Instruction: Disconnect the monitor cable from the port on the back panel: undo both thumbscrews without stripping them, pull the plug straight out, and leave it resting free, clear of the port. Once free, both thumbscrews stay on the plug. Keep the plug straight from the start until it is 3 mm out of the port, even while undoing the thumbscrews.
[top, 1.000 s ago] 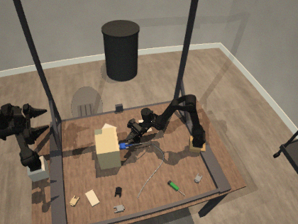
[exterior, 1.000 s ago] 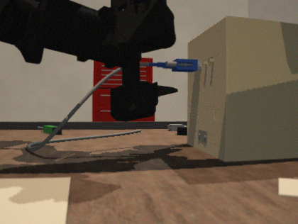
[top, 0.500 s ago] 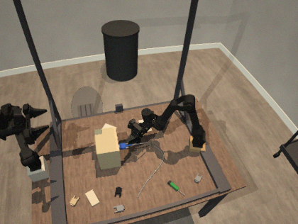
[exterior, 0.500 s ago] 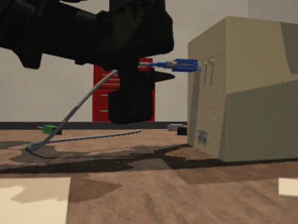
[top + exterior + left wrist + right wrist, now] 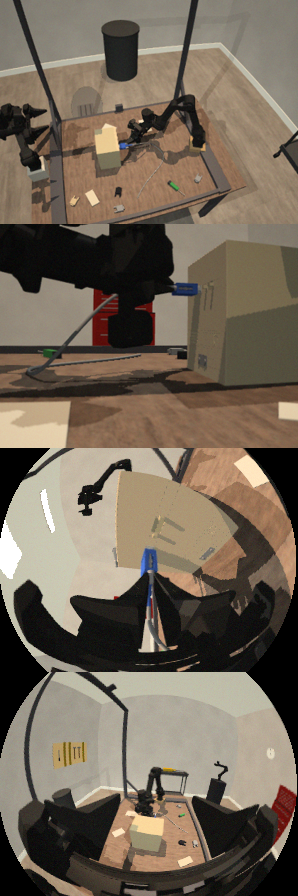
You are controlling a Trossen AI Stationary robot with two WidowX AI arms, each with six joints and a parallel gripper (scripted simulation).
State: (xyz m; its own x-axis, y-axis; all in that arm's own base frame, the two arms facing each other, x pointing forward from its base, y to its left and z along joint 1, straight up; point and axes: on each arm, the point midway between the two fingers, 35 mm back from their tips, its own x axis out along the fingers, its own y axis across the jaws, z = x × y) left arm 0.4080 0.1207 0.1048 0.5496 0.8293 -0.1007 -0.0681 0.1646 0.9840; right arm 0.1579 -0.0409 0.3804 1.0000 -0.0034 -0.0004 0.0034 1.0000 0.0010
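One table (image 5: 103,184) (image 5: 142,422) (image 5: 215,478) (image 5: 117,844) carries one beige box (image 5: 108,142) (image 5: 260,288) (image 5: 142,508) (image 5: 146,834), one green screwdriver (image 5: 174,186) (image 5: 50,353) (image 5: 182,815) and four small connectors (image 5: 119,208) (image 5: 175,351) (image 5: 195,844). One blue plug (image 5: 123,146) (image 5: 186,290) (image 5: 147,561) (image 5: 154,816) sits at the box's back panel — the left gripper (image 5: 128,142) (image 5: 172,288) (image 5: 151,576) nearly closed, pinching its cable (image 5: 163,159) (image 5: 76,330) (image 5: 155,630) (image 5: 175,822) just behind it. The right gripper (image 5: 47,119) (image 5: 157,798) — wide open — holds nothing.
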